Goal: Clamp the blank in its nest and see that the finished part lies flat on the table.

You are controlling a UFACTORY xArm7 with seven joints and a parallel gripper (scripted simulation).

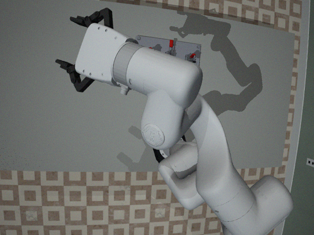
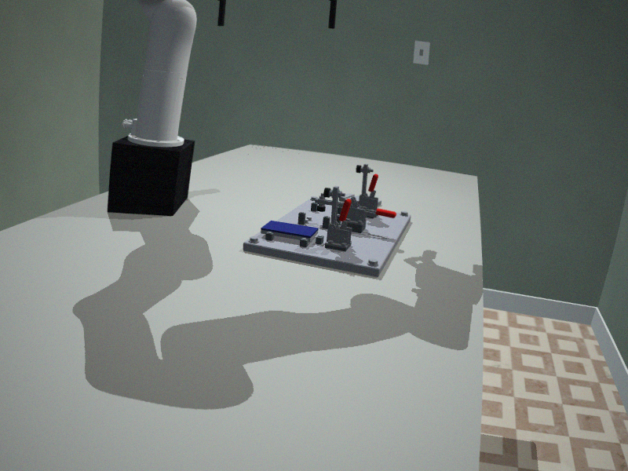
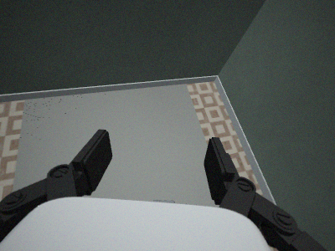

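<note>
My gripper (image 1: 67, 41) (image 3: 158, 146) is open and empty. It hangs high above the table, to the left of the fixture plate (image 1: 150, 40) (image 2: 372, 249). The blue blank (image 2: 289, 228) lies in the nest at the plate's near left end. The red handle (image 2: 345, 209) of the clamp beside it stands up. A second red handle (image 2: 373, 182) also stands up, and a third (image 2: 386, 213) lies flat. In the top view my arm hides most of the plate and the blank. The finished part shows in no view.
The arm stands on a black pedestal (image 2: 149, 174) at the table's back left. The grey table (image 1: 30, 109) (image 2: 355, 405) (image 3: 146, 117) ends at a checkered floor (image 2: 537, 365). Green walls close the room.
</note>
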